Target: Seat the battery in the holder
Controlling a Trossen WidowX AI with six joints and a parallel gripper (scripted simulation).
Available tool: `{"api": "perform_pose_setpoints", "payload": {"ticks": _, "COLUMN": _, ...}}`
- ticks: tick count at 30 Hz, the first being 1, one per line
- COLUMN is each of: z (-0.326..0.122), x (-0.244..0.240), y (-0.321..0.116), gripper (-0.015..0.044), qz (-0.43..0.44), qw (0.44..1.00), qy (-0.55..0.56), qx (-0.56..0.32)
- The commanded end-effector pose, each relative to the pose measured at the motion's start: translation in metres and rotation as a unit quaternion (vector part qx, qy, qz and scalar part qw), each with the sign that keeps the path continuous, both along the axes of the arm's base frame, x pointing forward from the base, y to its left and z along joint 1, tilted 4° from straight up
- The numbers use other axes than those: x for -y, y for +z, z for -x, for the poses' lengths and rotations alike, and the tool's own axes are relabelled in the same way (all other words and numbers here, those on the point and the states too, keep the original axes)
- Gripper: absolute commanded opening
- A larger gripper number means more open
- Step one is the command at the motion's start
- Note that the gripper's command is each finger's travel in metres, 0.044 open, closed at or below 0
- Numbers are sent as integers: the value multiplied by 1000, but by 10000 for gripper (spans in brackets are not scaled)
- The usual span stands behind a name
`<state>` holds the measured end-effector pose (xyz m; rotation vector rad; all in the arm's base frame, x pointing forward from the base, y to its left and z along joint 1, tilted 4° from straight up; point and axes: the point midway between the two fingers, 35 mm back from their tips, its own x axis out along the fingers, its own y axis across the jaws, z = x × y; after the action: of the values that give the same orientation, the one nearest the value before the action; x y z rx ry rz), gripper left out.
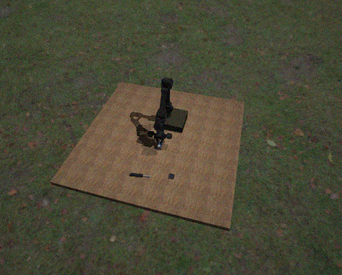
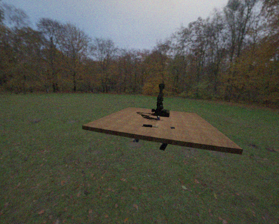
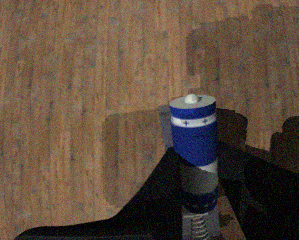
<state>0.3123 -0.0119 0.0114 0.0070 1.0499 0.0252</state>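
- Green grass lies all around the wooden bench (image 1: 194,165).
- Near the bench's middle, the claw (image 3: 201,180) grips the blue battery (image 3: 193,135) over the spring (image 3: 199,227).

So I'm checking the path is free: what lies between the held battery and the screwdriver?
Only bare board, as the top view shows; the gripper holds the battery well away from the screwdriver.
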Motion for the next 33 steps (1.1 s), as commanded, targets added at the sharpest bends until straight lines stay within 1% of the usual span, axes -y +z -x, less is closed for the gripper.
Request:
{"api": "perform_pose_setpoints", "payload": {"ticks": 1, "z": 3, "x": -1, "y": -1, "gripper": 69, "qz": -3, "qw": 1000, "qy": -2, "qx": 12}}
{"api": "perform_pose_setpoints", "payload": {"ticks": 13, "z": 7, "x": -1, "y": -5, "gripper": 69, "qz": 0, "qw": 999, "qy": -5, "qx": 46}}
{"api": "perform_pose_setpoints", "payload": {"ticks": 33, "z": 22, "x": -1, "y": -9, "gripper": 69, "qz": 0, "qw": 999, "qy": -6, "qx": 46}}
